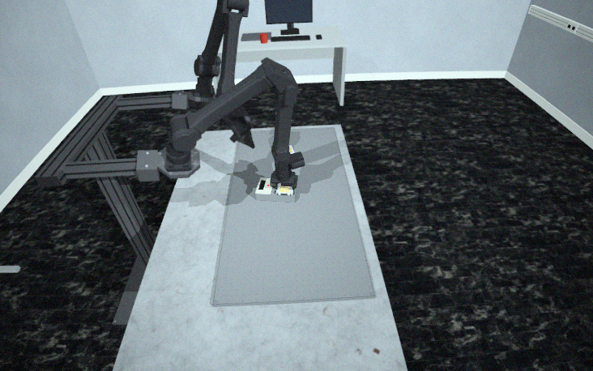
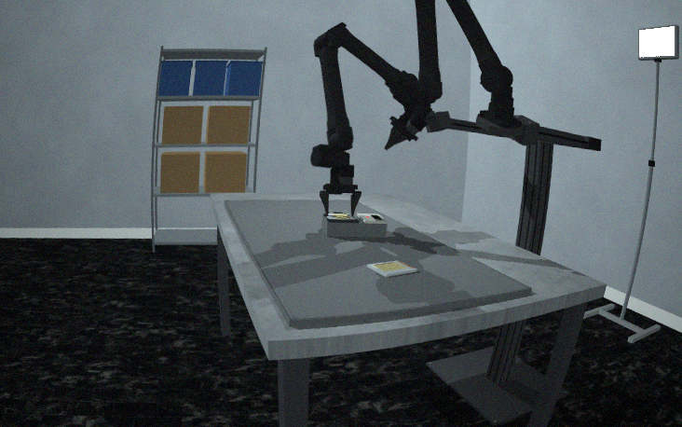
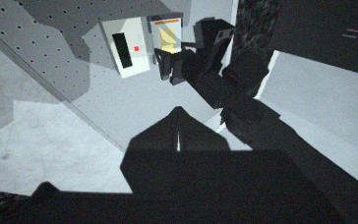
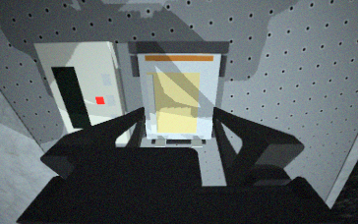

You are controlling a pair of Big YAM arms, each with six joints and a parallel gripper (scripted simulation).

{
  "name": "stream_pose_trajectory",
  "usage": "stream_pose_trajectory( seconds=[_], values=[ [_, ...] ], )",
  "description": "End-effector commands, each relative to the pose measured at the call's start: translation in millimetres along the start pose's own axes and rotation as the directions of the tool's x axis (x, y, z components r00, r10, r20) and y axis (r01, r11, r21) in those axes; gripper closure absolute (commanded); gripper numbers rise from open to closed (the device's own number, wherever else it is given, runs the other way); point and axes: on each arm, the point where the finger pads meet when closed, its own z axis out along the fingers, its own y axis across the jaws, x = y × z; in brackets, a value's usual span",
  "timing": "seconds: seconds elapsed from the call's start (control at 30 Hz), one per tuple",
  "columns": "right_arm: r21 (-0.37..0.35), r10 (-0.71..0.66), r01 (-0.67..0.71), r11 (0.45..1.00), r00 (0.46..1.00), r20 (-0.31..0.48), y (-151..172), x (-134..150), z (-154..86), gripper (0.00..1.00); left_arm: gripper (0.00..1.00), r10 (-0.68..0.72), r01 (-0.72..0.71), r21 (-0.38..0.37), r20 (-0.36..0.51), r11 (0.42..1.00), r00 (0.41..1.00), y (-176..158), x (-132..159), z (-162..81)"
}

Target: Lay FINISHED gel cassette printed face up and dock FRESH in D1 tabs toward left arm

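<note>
White-framed cassette (image 1: 284,189) (image 2: 338,216) (image 3: 167,39) (image 4: 177,100), apparently FRESH, sits gripped in the right jaws (image 1: 283,183) (image 2: 341,214) at dock D1 (image 1: 275,198) (image 2: 357,230) (image 3: 143,61) (image 4: 105,61), likely needing pressing flat before release; the left jaws (image 1: 252,146) (image 2: 387,147) are closed, empty.

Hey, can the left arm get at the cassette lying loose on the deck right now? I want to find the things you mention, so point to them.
Probably yes. The loose cassette (image 1: 292,149) (image 2: 392,268) lies flat, and the exterior view shows nothing resting on it. The left gripper (image 1: 253,146) (image 2: 386,147) (image 3: 178,111) is shut and empty, so it would need to open first.
</note>
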Motion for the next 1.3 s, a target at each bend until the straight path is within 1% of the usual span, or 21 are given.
stream_pose_trajectory(
  seconds=[0.0,1.27],
  values=[
    [0.005,-0.003,0.003,1.000,1.000,0.011,-3.1,-3.9,-1.8,1.00,1.00,-0.215,0.224,-0.039,0.162,0.974,0.963,-9.7,8.7,-7.7],
    [0.005,-0.003,0.003,1.000,1.000,0.011,-3.1,-3.9,-1.8,1.00,1.00,-0.216,0.225,-0.037,0.160,0.974,0.963,-13.3,12.0,-6.1]
  ],
)
